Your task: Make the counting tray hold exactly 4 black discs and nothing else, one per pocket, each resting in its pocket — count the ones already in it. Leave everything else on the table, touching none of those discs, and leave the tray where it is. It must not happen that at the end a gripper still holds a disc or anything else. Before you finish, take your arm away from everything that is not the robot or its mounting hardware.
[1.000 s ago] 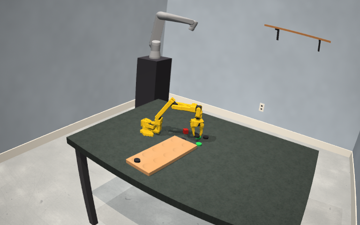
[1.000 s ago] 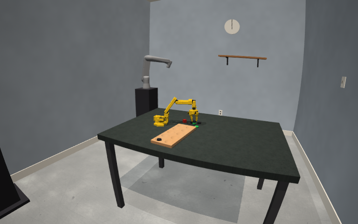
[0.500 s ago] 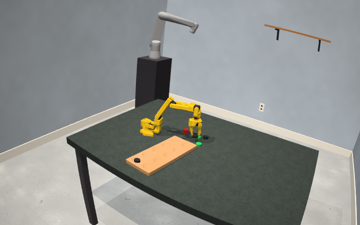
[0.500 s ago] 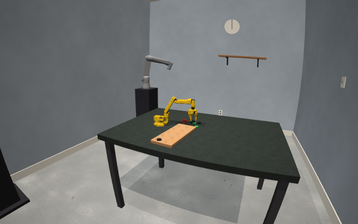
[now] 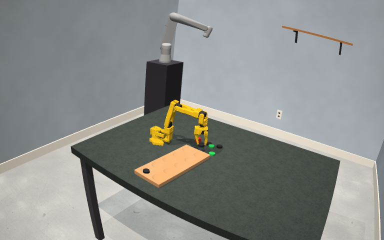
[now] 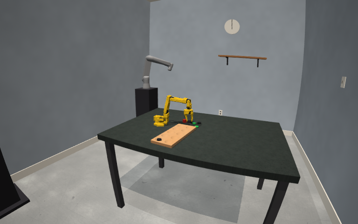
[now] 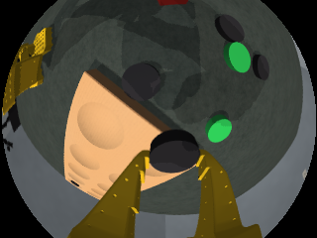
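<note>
The wooden counting tray [image 5: 172, 165] lies on the dark table and holds one black disc [image 5: 146, 170] in a pocket at its near end; it also shows in the exterior view [image 6: 173, 135]. My gripper [image 7: 173, 159] is shut on a black disc [image 7: 173, 151] and holds it a little above the tray's far corner, as the top view also shows [image 5: 201, 143]. Another black disc [image 7: 145, 78] lies on the table beside the tray's far edge. Two more black discs [image 7: 230, 27] [image 7: 262, 66] lie farther out.
Two green discs [image 7: 238, 56] [image 7: 220, 129] [image 5: 212, 153] lie on the table among the black ones, one close to the tray's far corner. The arm's base [image 5: 161, 135] sits left of the tray's far end.
</note>
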Motion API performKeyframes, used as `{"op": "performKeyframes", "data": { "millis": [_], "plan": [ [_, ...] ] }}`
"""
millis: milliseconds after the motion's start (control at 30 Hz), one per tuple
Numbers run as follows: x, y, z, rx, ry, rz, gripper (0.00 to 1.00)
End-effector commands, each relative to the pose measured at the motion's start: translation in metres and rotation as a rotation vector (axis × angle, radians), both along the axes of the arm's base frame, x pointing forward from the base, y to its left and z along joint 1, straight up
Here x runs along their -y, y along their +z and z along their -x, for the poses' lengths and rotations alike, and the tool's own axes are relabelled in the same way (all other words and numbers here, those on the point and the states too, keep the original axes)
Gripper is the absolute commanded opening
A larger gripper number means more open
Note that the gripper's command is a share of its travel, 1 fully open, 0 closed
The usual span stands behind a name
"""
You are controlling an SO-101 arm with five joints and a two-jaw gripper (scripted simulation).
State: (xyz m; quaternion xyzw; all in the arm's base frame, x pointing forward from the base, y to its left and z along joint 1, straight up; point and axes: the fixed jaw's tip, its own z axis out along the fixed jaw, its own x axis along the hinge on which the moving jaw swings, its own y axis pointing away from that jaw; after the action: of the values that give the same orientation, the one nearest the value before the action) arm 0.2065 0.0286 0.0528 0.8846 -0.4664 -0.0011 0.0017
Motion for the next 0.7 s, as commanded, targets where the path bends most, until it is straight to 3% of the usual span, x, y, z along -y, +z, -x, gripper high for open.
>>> {"op": "performKeyframes", "data": {
  "millis": [0, 667],
  "plan": [
    [0.009, 0.009, 0.003, 0.061, -0.043, -0.010, 0.00],
    [0.037, 0.002, 0.037, 0.062, -0.180, -0.005, 0.00]
  ]
}}
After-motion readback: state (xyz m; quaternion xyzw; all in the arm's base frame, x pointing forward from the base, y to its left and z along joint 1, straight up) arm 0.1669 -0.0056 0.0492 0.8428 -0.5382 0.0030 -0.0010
